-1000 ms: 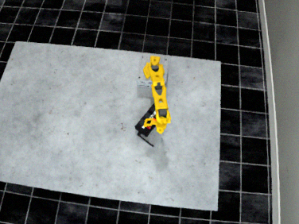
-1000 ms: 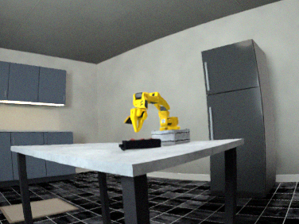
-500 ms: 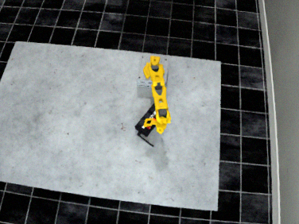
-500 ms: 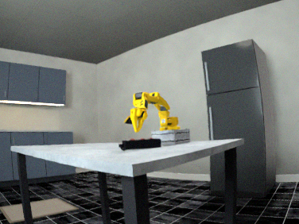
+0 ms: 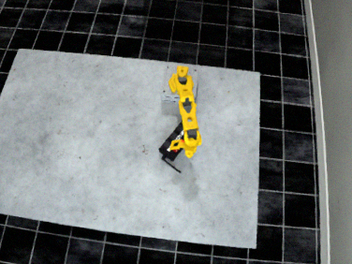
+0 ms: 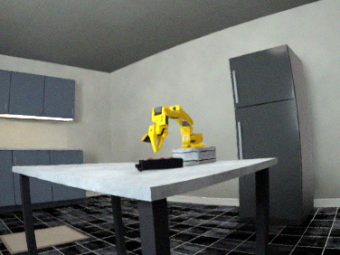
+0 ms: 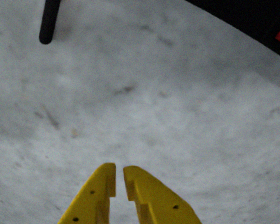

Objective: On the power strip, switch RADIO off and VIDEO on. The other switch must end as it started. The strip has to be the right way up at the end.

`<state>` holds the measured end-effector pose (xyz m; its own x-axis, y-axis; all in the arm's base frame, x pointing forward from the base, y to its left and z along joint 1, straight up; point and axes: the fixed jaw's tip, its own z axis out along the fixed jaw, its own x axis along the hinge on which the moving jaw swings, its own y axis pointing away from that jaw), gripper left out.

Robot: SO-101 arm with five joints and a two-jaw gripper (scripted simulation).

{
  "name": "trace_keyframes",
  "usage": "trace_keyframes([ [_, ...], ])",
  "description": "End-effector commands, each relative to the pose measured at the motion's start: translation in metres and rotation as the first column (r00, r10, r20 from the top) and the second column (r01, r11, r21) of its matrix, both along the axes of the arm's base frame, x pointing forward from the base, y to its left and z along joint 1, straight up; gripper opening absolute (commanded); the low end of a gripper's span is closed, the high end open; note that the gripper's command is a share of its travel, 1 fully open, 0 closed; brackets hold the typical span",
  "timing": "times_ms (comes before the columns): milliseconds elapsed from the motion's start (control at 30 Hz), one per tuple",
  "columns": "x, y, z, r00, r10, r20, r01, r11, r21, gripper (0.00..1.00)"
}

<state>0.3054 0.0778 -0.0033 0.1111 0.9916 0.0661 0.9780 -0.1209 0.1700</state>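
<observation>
The black power strip (image 5: 169,146) (image 6: 159,164) (image 7: 250,6) lies on the grey table top, right way up, its short black cord (image 5: 172,165) (image 7: 51,6) sticking out at one end. My yellow gripper (image 5: 189,154) (image 6: 155,150) (image 7: 119,175) is shut and empty. It hangs a little above the table, beside the strip's long side, clear of it.
The arm's grey base block (image 5: 169,102) (image 6: 195,154) stands behind the strip on the table (image 5: 84,136) (image 6: 136,181). A tall grey fridge (image 6: 271,131) stands behind the table at the right. Cabinets line the left wall.
</observation>
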Motion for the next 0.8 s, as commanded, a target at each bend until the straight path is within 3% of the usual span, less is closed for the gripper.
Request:
trace_keyframes([
  [0,-0.0013,0.0028,-0.0054,1.0,0.016,-0.01,-0.016,1.0,-0.003,0.0],
  [767,-0.0002,-0.0028,-0.0061,1.0,-0.002,-0.013,0.002,1.0,-0.004,0.0],
])
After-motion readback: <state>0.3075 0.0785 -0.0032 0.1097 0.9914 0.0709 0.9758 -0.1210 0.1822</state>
